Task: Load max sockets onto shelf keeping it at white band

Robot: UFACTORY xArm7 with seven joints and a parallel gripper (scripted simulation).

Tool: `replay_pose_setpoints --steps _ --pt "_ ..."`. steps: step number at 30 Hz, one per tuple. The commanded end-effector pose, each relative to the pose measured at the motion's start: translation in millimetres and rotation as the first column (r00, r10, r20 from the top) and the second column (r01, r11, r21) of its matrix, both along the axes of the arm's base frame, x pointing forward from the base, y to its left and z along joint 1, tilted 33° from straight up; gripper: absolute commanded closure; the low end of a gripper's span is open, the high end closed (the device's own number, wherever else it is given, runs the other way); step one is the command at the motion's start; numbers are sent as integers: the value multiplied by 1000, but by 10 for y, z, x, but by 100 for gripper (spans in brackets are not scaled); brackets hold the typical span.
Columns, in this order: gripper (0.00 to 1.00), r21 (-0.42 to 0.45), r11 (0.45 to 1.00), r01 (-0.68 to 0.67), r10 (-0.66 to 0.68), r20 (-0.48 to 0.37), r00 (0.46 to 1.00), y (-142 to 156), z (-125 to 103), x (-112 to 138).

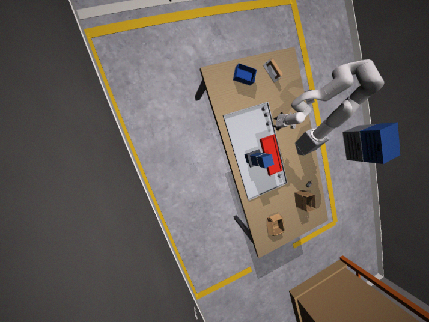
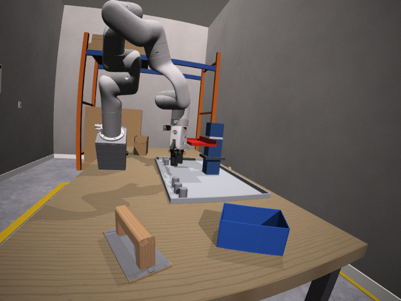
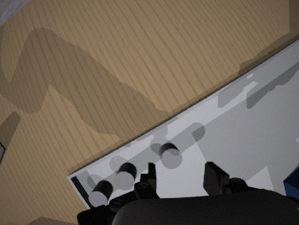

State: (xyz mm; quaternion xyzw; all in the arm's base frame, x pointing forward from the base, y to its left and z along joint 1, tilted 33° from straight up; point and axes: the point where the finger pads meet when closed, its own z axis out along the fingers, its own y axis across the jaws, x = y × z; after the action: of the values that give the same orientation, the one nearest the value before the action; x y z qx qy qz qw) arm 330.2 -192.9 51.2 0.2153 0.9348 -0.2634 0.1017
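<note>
Sockets (image 2: 177, 186) come first: three short grey cylinders stand in a row at the near left edge of the grey tray (image 2: 226, 191), and I make out more near its far left edge in the exterior view, partly hidden behind the claw. I judge them stiff, smooth and fairly heavy for their size, so the walls may be slippery; I would take one across its round side, low enough for the pads to seat squarely, and lift straight up.

My claw (image 3: 184, 177) hangs low over the tray, partly open and holding nothing, its fingers just beside the nearest socket of the row in the wrist view.

The red shelf (image 2: 201, 140) sits on the blue post (image 2: 213, 147) at the white band (image 2: 214, 137), with nothing visible on it. I reckon weight matters more than grip here: each socket must go down softly inside the rim, without pushing on the shelf.

Around the tray on the worktop (image 2: 81, 226) are a blue bin (image 2: 252, 230) and a wooden handle block (image 2: 134, 236).
</note>
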Motion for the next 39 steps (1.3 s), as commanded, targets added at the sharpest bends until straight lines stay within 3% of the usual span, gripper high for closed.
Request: replay_pose_setpoints --steps 1,39 --pt "39 -1 1000 -2 2 2 1000 -22 -33 13" --pt "39 -1 1000 -2 2 2 1000 -314 -489 65"
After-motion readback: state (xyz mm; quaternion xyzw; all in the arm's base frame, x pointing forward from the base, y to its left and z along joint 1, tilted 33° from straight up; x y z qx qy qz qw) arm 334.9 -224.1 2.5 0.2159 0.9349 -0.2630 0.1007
